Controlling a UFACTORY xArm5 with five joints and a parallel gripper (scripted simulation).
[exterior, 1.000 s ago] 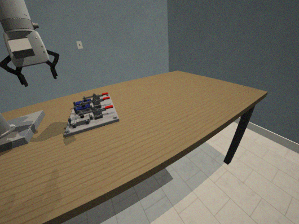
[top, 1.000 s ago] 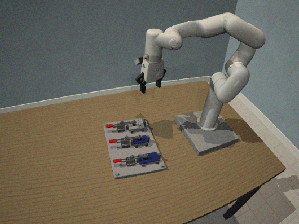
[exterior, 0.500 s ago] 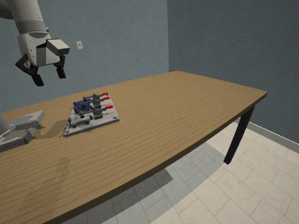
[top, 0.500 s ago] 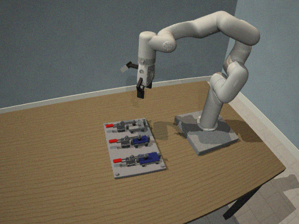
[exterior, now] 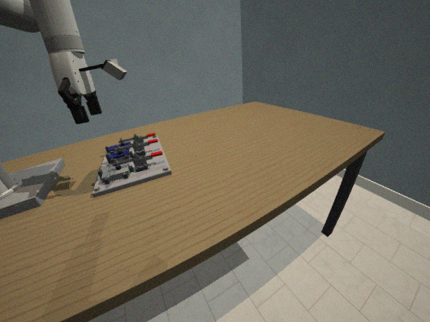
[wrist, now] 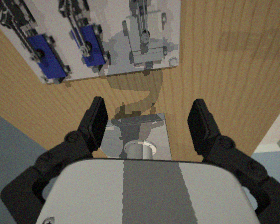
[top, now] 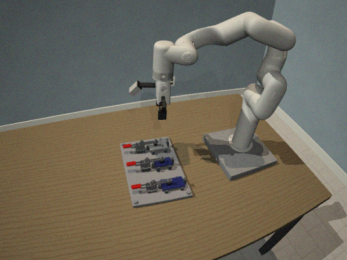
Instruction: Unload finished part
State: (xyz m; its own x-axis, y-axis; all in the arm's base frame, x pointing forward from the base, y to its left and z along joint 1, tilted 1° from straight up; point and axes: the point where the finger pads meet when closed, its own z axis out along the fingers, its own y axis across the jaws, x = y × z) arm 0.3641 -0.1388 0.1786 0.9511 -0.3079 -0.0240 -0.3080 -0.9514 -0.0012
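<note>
A grey fixture plate lies on the wooden table with three nests in a row. The far nest holds the grey finished part. The middle nest and the near nest each hold a blue blank. Each nest has a toggle clamp with a red handle. My gripper hangs open and empty high above the table, behind the plate's far end. In the wrist view the grey part lies ahead of my open fingers, with the blue blanks to its left.
The robot's grey base plate sits on the table to the right of the fixture; it also shows under my fingers in the wrist view. The wall runs close behind the table's far edge.
</note>
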